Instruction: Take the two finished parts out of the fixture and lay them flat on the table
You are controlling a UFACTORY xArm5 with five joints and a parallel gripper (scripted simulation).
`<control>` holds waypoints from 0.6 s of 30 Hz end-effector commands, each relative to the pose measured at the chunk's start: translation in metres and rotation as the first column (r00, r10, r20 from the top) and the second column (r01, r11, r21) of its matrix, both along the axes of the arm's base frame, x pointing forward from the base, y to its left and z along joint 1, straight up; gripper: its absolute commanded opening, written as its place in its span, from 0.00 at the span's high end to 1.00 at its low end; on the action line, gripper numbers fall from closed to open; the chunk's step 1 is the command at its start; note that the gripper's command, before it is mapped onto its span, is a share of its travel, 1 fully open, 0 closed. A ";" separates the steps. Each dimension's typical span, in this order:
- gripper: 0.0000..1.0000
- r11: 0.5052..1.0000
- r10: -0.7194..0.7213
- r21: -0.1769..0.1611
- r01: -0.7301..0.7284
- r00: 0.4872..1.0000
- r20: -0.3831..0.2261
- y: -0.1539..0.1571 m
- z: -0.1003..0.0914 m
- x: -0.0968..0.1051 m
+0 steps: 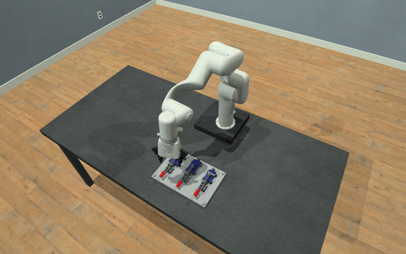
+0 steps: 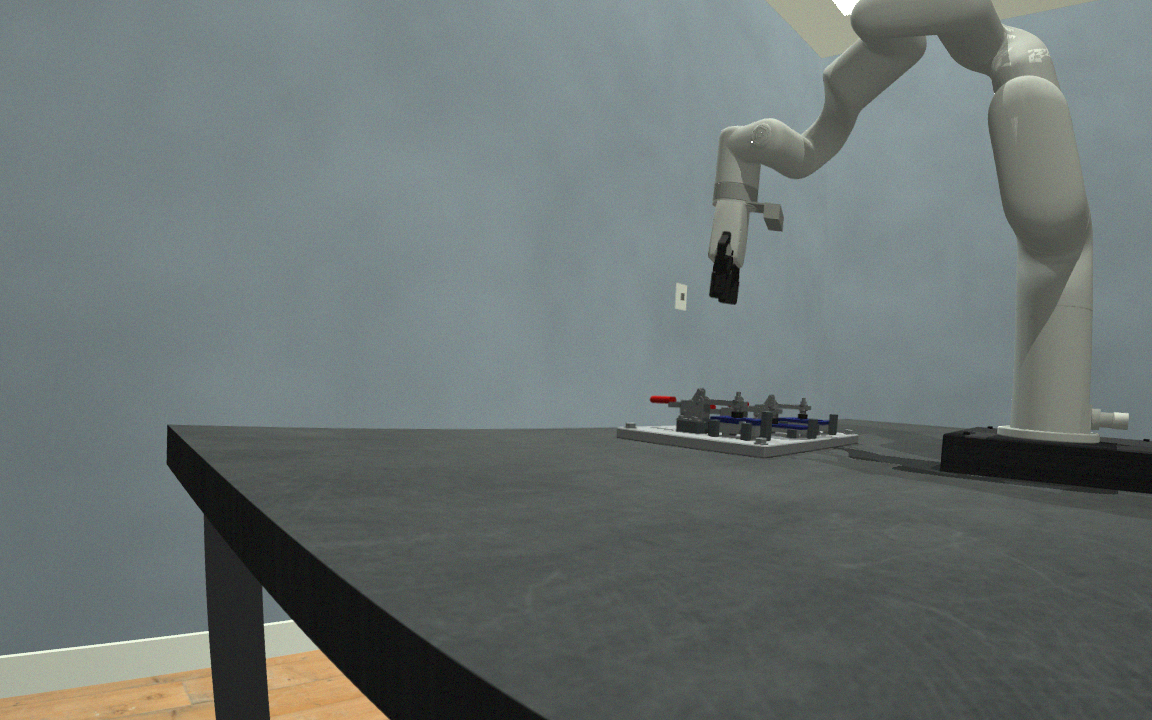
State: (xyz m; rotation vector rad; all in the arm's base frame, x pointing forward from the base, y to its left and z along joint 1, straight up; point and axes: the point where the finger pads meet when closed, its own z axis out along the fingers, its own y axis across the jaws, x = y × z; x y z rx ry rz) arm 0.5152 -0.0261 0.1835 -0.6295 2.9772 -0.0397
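Note:
A grey fixture plate (image 1: 208,193) (image 2: 652,435) lies on the black table (image 1: 103,104) (image 2: 652,555) near its front edge. It holds three blue parts, left (image 1: 174,161), middle (image 1: 193,166) and right (image 1: 210,175), each under a toggle clamp with a red handle (image 1: 162,174) (image 1: 178,184) (image 1: 196,193) (image 2: 662,399). I cannot tell which parts carry a slot. In the exterior view the parts show as a thin blue strip (image 2: 773,425). My gripper (image 1: 170,157) (image 2: 723,291) is open and empty, pointing down, high above the left station's back end.
The arm's black mounting block (image 1: 207,126) (image 2: 1063,461) stands on the table behind the fixture. The arm's shadow falls across the left part of the plate. The table's edge runs close in front of the fixture.

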 end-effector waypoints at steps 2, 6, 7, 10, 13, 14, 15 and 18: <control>0.00 0.994 -0.107 0.018 0.108 0.994 -0.019 0.046 0.000 -0.028; 0.00 0.979 -0.202 0.023 0.203 0.978 -0.050 0.083 -0.003 -0.058; 0.00 0.979 -0.202 0.023 0.203 0.978 -0.050 0.083 -0.003 -0.058; 0.00 0.967 -0.254 0.021 0.256 0.965 -0.067 0.101 -0.006 -0.076; 0.00 0.960 -0.276 0.019 0.278 0.958 -0.074 0.108 -0.007 -0.084; 0.00 0.954 -0.297 0.017 0.299 0.952 -0.080 0.115 -0.008 -0.092; 0.00 0.948 -0.315 0.015 0.317 0.945 -0.086 0.120 -0.009 -0.099; 0.00 0.934 -0.356 0.008 0.358 0.930 -0.097 0.132 -0.012 -0.114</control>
